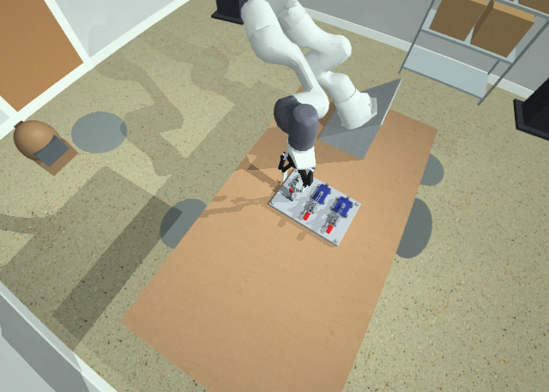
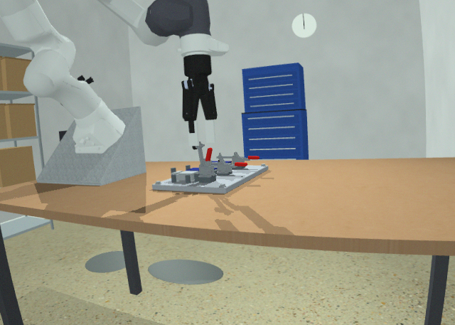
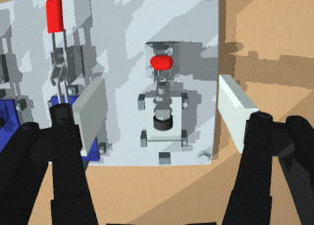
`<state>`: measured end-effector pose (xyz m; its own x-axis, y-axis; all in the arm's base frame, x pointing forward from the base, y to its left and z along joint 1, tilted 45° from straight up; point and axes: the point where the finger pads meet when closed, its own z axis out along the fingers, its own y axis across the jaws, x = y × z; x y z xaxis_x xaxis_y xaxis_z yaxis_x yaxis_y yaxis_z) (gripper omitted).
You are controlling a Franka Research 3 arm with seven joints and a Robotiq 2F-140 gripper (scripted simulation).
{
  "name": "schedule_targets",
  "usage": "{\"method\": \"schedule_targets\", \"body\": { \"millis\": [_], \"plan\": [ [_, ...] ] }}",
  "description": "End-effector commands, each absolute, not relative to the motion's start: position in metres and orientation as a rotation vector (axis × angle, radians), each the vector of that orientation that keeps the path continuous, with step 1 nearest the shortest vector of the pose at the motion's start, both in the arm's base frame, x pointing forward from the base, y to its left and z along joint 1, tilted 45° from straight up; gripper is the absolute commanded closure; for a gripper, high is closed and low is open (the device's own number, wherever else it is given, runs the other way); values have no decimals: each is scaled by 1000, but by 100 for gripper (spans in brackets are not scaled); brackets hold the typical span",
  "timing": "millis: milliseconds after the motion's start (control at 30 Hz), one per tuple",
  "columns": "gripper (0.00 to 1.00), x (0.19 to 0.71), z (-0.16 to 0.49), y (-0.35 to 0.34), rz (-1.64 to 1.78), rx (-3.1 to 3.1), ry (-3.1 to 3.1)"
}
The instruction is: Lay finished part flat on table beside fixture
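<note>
The fixture plate (image 1: 294, 211) (image 2: 164, 186) (image 3: 125, 19) lies on the table (image 1: 266, 290) (image 2: 330, 200) (image 3: 275, 19). The finished part, a pale grey block (image 2: 184, 174) (image 3: 175, 132), sits among its posts at one end of the plate. Its slot cannot be made out. Its clamp stands raised, with the red handle (image 2: 208, 154) (image 3: 161, 63) up. Two blue blanks (image 1: 322, 193) (image 1: 342, 207) sit under lowered clamps. My gripper (image 1: 295, 180) (image 2: 201, 138) (image 3: 162, 92) is open and empty above the part, its pads spread to either side in the wrist view.
The lowered clamps' red handles (image 1: 306, 215) (image 1: 329, 229) point away from the robot base. The raised clamp arm (image 2: 200, 152) reaches up close to fingertip height. A grey wedge-shaped mount (image 1: 350, 141) (image 2: 126, 141) stands behind the fixture, under the arm.
</note>
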<state>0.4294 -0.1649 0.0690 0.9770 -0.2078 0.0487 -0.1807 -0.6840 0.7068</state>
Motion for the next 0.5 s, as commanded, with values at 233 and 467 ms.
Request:
{"method": "schedule_targets", "body": {
  "millis": [233,467],
  "plan": [
    [42,425,67,-166,-46,2339,-272],
    [42,417,67,-164,-46,2339,-272]
  ]
}}
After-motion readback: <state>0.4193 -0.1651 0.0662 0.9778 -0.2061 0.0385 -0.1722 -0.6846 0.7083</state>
